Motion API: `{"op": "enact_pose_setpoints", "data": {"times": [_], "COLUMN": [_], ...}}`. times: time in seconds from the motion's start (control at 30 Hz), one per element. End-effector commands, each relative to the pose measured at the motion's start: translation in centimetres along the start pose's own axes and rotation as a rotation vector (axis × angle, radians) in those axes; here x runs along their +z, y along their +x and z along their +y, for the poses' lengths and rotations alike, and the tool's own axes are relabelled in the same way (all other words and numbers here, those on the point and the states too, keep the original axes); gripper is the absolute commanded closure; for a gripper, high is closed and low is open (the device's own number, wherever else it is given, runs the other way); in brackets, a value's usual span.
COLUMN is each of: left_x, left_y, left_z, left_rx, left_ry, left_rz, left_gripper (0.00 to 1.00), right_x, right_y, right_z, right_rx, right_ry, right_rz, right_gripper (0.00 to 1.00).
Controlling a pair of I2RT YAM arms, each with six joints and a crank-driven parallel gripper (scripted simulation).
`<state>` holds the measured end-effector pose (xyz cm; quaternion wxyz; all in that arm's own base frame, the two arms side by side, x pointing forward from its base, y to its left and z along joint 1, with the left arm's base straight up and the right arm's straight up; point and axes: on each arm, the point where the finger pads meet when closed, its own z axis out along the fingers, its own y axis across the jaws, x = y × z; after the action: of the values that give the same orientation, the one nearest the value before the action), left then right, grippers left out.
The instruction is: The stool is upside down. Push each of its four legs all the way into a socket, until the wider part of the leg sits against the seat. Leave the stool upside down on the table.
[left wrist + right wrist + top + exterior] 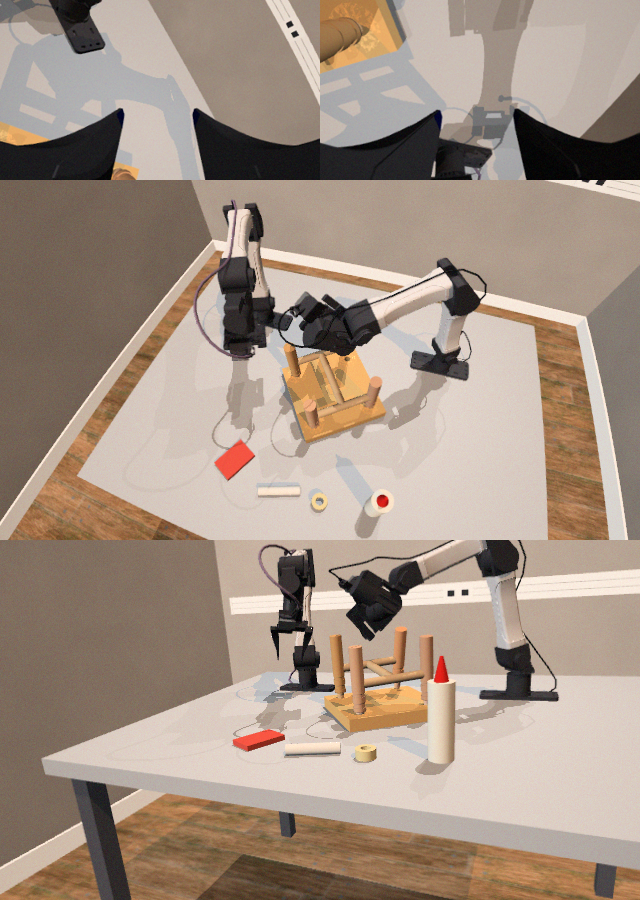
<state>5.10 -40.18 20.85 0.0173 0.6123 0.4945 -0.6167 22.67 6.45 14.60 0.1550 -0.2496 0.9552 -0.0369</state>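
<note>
The upside-down stool has its orange seat flat on the table. Four brown legs stand up from it. The front-left leg, back-left leg and front-right leg look upright. The back-right leg is hidden in the top view; a small dark round spot shows on the seat there. Rails join the legs. How deep each leg sits is too small to tell. My left gripper is open above the stool's back. My right gripper is open and empty, beside the stool.
A red block, a white rod, a yellow ring and a white bottle with a red tip stand or lie in front of the stool. The two arms are close together behind it.
</note>
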Motion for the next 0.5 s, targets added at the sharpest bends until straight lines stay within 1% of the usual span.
{"op": "enact_pose_setpoints", "data": {"times": [0.0, 0.03, 0.1, 0.13, 0.27, 0.47], "left_x": [-0.8, -0.9, -1.1, -1.4, -1.8, -3.7], "left_y": [-0.4, -0.8, 0.0, -0.4, -0.4, -0.6], "left_z": [-0.2, -0.2, 0.1, 0.1, 0.3, 0.9], "left_rx": [0.024, 0.037, 0.019, 0.032, 0.037, 0.063], "left_ry": [-0.036, -0.043, -0.062, -0.075, -0.103, -0.218], "left_rz": [-0.015, -0.018, -0.013, -0.018, -0.021, -0.042], "left_gripper": [0.26, 0.26, 0.26, 0.26, 0.26, 0.26], "right_x": [-1.4, -1.2, -1.6, -2.0, -1.8, -4.1], "right_y": [-1.7, -1.6, -2.0, -2.3, -2.4, -4.0], "right_z": [0.4, 0.6, 1.0, 1.2, 1.8, 4.0], "right_rx": [-0.03, -0.039, -0.061, -0.073, -0.104, -0.228], "right_ry": [-0.023, -0.034, -0.054, -0.066, -0.097, -0.2], "right_rz": [-0.084, -0.079, -0.103, -0.121, -0.123, -0.244], "right_gripper": [0.26, 0.26, 0.26, 0.26, 0.26, 0.26]}}
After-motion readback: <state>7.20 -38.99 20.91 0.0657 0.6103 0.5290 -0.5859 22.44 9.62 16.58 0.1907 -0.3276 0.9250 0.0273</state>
